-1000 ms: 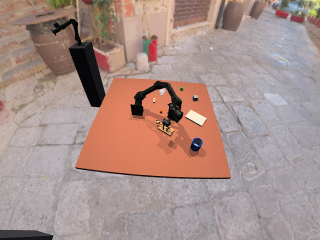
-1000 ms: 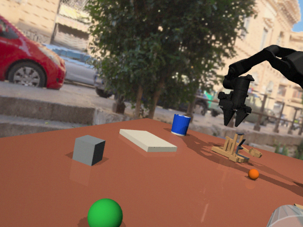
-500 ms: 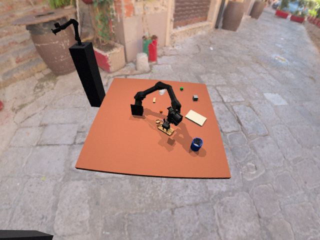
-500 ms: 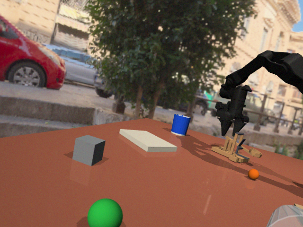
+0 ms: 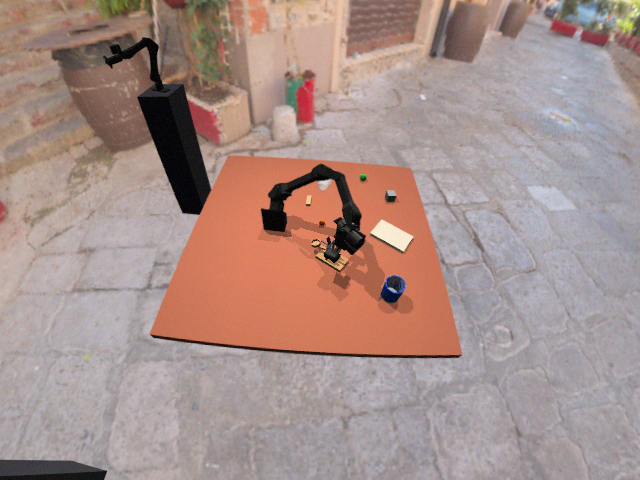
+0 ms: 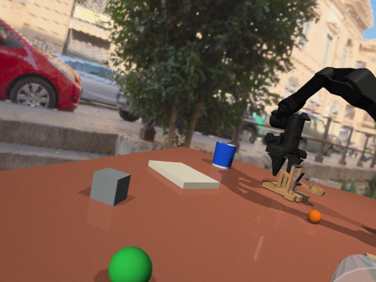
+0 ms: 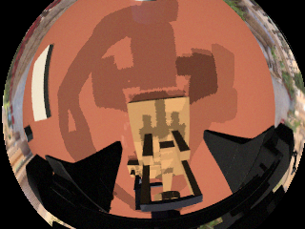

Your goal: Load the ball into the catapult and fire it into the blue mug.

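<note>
The wooden catapult (image 5: 339,264) (image 6: 285,191) (image 7: 159,111) stands on the table, and its throwing arm reaches out toward the robot's base side. No ball shows in its scoop (image 5: 315,242) (image 6: 316,190). My gripper (image 6: 282,172) (image 7: 163,140) is open and empty, pointing down over the catapult, with a finger on either side of its uprights in the wrist view. The orange ball (image 5: 321,223) (image 6: 314,216) lies on the table near the scoop end. The blue mug (image 5: 391,296) (image 6: 224,155) stands upright beyond the catapult's front end, off to one side.
A cream slab (image 5: 391,236) (image 6: 185,175) (image 7: 40,86) lies flat beside the catapult. A grey cube (image 5: 390,196) (image 6: 103,187), a green ball (image 5: 362,177) (image 6: 130,264), a small wooden block (image 5: 308,199) and a pale, clear-looking object (image 5: 324,184) (image 6: 356,269) lie farther back.
</note>
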`<state>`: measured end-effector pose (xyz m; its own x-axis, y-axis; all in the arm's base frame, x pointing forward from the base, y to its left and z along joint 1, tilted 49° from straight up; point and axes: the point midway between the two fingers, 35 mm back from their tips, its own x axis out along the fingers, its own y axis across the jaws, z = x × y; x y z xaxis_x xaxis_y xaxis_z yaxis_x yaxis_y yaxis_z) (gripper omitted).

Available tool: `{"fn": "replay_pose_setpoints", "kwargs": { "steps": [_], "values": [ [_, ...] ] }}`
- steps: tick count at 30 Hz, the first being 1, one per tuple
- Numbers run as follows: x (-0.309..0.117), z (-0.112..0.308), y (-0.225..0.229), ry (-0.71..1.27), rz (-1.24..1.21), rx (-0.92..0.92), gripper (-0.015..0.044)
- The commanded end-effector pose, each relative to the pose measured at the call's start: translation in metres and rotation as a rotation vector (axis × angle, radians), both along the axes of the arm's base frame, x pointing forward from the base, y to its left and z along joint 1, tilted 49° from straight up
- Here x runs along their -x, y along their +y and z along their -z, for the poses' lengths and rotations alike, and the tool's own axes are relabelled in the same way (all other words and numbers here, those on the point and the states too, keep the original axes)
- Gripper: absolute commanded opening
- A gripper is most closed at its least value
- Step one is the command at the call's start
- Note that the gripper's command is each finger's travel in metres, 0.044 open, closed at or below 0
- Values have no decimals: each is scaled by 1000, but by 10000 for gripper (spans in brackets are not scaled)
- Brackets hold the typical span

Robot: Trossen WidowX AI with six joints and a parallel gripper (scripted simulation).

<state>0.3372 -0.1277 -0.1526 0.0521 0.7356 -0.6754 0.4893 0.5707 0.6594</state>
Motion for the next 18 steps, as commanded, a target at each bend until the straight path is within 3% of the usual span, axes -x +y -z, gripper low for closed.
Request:
{"fn": "replay_pose_setpoints", "kwargs": {
  "steps": [1,18],
  "values": [
    [3,7,8,12,4,-13,440],
    [3,15,19,12,3,-14,440]
  ]
}}
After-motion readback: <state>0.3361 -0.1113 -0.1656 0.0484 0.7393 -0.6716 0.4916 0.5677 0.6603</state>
